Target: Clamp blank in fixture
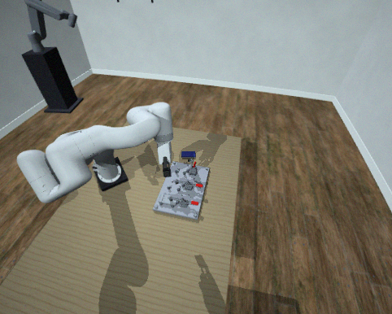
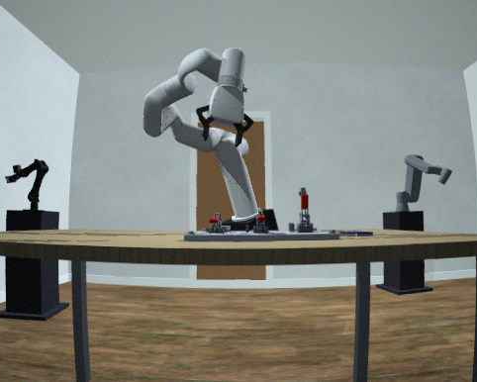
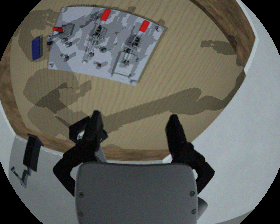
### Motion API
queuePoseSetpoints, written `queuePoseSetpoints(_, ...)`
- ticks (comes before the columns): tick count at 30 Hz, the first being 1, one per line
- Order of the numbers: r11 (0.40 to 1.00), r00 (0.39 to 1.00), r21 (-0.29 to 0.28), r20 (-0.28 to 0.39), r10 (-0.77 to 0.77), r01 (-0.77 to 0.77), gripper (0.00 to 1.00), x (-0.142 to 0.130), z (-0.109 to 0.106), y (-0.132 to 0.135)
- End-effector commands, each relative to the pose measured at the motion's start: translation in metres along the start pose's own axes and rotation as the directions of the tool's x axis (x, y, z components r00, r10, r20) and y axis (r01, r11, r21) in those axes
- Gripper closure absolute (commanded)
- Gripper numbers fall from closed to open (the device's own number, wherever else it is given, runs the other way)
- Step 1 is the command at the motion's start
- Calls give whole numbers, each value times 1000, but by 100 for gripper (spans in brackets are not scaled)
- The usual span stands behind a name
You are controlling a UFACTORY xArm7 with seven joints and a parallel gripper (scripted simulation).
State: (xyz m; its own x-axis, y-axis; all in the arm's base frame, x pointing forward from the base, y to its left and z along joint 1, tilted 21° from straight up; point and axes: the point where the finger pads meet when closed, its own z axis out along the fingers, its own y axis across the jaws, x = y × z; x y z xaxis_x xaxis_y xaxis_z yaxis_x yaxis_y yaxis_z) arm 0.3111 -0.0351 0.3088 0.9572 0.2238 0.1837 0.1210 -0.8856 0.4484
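Note:
The grey fixture plate (image 1: 182, 189) lies on the table and carries three clamps with red handles. The far clamp's handle (image 1: 194, 163) (image 2: 304, 201) stands upright. The other two handles (image 1: 198, 185) (image 1: 194, 202) lie low. The blue blank (image 1: 188, 154) lies flat on the table just beyond the plate's far end, and it also shows in the side view (image 2: 355, 233) and the wrist view (image 3: 36, 47). My gripper (image 2: 224, 131) is open and empty, high above the table, off the plate's arm-side edge (image 3: 132, 137). The parts in the nests are too small to tell apart; I cannot make out the slotted part.
The arm's black base (image 1: 110, 175) stands on the table left of the plate. Two other robot arms on black pedestals (image 2: 32, 257) (image 2: 404, 247) stand away from the table. The round table's edge (image 3: 211, 136) runs below the gripper in the wrist view.

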Motion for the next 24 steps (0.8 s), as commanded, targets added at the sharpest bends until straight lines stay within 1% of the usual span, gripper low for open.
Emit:
queuePoseSetpoints(1, 993, 994, 45, 11, 106, -106, 0, -5, 19, 1)
queuePoseSetpoints(3, 979, 982, 80, 29, 186, -187, 0, -10, 34, -1)
queuePoseSetpoints(4, 979, 982, 80, 29, 186, -187, 0, -10, 34, -1)
queuePoseSetpoints(6, 964, 969, 104, 44, 242, -246, 0, -14, 45, -4)
queuePoseSetpoints(9, 947, 955, 125, 60, 290, -296, 0, -17, 54, -7)
queuePoseSetpoints(12, 941, 950, 132, 65, 306, -313, 0, -18, 57, -9)
queuePoseSetpoints(21, 940, 949, 133, 66, 308, -314, 0, -19, 58, -9)
queuePoseSetpoints(22, 940, 949, 133, 66, 308, -314, 53, -19, 58, -9)
queuePoseSetpoints(24, 940, 949, 133, 66, 308, -314, 53, -19, 58, -9)
